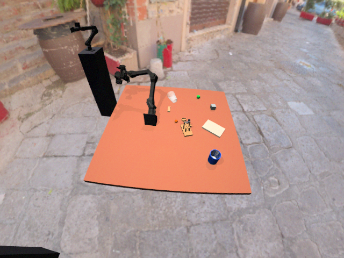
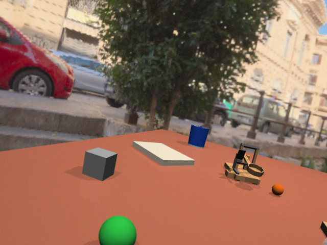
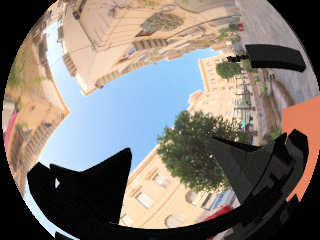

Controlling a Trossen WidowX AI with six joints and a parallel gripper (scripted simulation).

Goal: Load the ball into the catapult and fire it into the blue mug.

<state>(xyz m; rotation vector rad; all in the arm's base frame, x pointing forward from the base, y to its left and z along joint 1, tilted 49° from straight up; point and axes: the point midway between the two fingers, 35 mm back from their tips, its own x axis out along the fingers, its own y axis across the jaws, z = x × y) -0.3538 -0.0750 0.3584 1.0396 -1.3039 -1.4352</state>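
Note:
A small orange ball [image 1: 176,121] [image 2: 277,189] lies on the table beside the catapult. The wooden catapult [image 1: 186,133] [image 2: 244,177] stands near the middle of the table. Its round cup [image 2: 255,170] looks empty and is on the side near the orange ball. The blue mug [image 1: 213,160] [image 2: 197,137] stands upright toward the table's front right in the top view. My gripper [image 1: 120,78] [image 3: 171,147] is open and empty, raised high at the left, far from ball and catapult. In the wrist view its fingers stand wide apart against sky and buildings.
A green ball [image 1: 198,97] [image 2: 117,231], a grey cube [image 1: 213,106] [image 2: 98,164] and a cream slab [image 1: 213,128] [image 2: 163,152] lie on the table. A whitish cup [image 1: 172,96] and small tan block [image 1: 169,109] are behind the catapult. A black pillar [image 1: 97,80] stands off the left edge.

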